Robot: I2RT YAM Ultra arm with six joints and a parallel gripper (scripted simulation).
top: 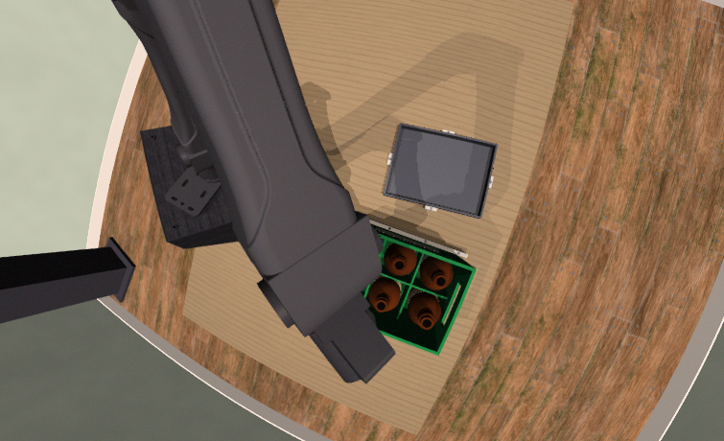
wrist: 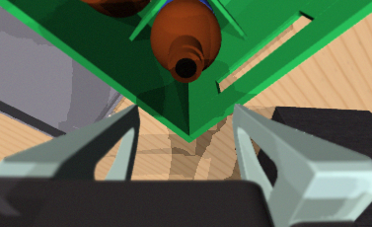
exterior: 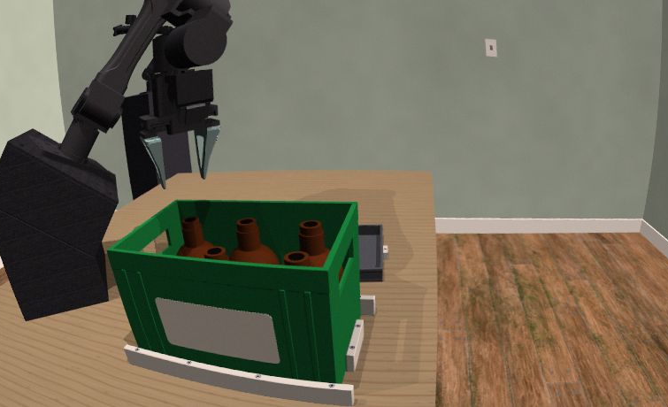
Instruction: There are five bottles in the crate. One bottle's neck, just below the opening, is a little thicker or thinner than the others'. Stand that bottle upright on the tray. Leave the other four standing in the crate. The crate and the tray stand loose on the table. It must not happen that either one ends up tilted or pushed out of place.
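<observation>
Progress is at its very start. From the top, four bottles (top: 401, 259) are seen standing in the green crate (top: 459, 301), the fifth being hidden under the arm (top: 277, 164); the dark tray (top: 439, 170) just beyond the crate holds nothing.

From the exterior, five brown necks are counted inside the crate, all upright, and which one differs cannot be told from here. The gripper (exterior: 180, 151) hangs above the crate's far left corner, jaws spread and holding nothing.

From the wrist, one bottle in a corner compartment is seen past the parted fingers, well apart from them. Choosing, gripping, lifting and placing the odd bottle are all judged still to be done.
</observation>
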